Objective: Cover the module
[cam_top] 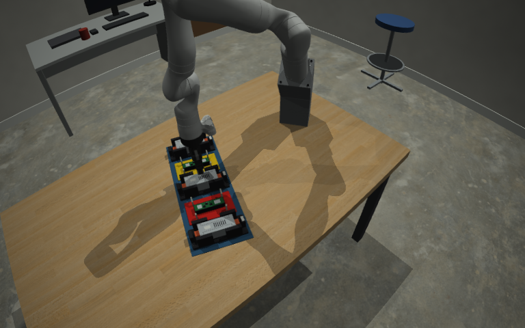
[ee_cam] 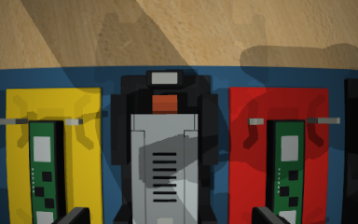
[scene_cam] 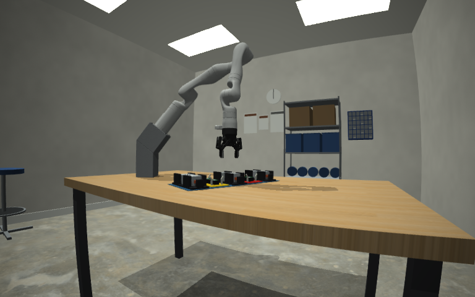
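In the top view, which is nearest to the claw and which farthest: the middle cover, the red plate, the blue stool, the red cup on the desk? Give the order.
1. Middle cover: right under the open claw, in its holder.
2. Red plate: next along the blue mat, toward the camera.
3. Red cup: on the grey desk, far left.
4. Blue stool: far right, on the floor.
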Robot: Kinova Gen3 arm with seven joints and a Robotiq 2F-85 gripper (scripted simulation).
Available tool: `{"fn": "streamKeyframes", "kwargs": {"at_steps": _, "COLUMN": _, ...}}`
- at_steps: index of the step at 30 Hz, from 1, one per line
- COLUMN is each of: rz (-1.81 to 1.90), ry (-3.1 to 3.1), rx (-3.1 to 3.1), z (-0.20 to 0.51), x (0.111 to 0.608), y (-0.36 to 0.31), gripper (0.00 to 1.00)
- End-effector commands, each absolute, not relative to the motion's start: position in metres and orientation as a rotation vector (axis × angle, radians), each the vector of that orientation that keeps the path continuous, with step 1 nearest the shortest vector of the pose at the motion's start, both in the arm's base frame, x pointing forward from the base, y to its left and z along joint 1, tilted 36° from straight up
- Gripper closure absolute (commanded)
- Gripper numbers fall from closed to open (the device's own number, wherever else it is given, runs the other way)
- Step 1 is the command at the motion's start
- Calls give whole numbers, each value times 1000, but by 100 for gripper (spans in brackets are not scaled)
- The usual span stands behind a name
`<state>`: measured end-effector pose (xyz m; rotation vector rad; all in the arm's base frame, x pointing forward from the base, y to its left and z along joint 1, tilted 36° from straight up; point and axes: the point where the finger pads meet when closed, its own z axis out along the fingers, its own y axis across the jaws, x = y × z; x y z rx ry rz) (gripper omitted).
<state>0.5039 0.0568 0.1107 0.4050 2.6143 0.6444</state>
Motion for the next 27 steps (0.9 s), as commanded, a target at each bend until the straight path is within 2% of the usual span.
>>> {"fn": "streamKeyframes", "kwargs": {"at_steps": 1, "rz": 643, "ry": 2613, "rx": 405, "z": 111, "x": 504, "y": 56, "gripper": 0}}
{"fn": "streamKeyframes", "kwargs": {"at_steps": 27, "rz": 640, "ry": 2613, "rx": 401, "z": 88, "x": 516, "y": 62, "gripper": 0}}
